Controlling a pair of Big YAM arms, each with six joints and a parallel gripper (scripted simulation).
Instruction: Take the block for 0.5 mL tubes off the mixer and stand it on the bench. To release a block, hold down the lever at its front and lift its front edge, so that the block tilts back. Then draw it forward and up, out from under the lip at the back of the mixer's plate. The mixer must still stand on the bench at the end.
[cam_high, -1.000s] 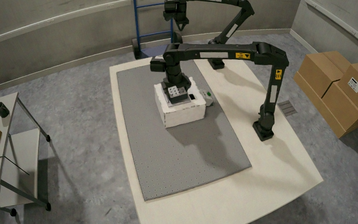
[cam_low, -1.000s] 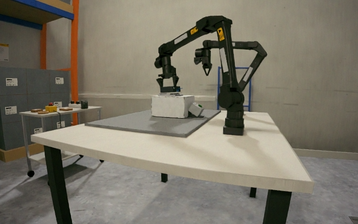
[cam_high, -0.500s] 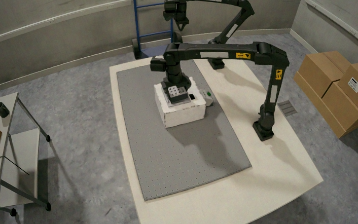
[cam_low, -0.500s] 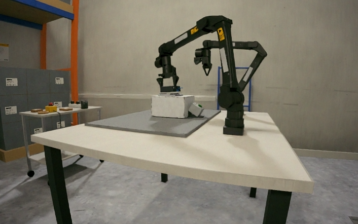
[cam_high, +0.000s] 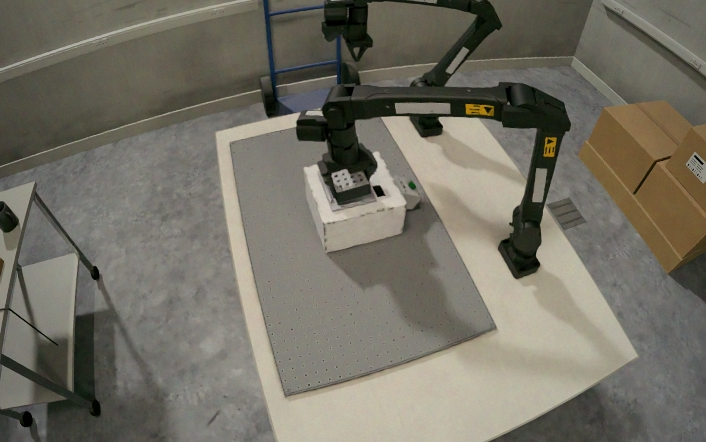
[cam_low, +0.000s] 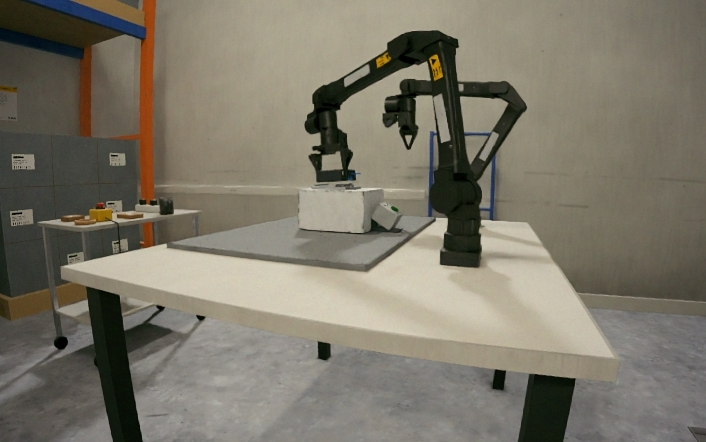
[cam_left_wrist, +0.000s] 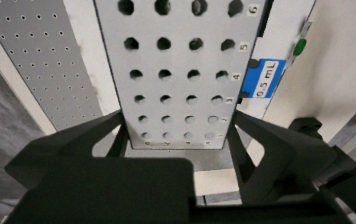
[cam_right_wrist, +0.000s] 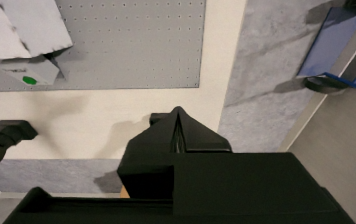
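Gripping the block (cam_high: 351, 191) (cam_low: 331, 175) (cam_left_wrist: 175, 85) between its fingers, seemingly to draw it free, the left gripper (cam_high: 351, 182) (cam_low: 331, 165) (cam_left_wrist: 177, 111) works above the mixer (cam_high: 364, 229) (cam_low: 333, 210) (cam_left_wrist: 82, 45); the right's jaws are together.

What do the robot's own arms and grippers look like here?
Both arms are black and jointed, with blocky black bases, pale rectangular panels and no obvious cables. The nearer, left arm also shows yellow-and-black stickers. The left gripper and right gripper have black, roughly triangular fingers.
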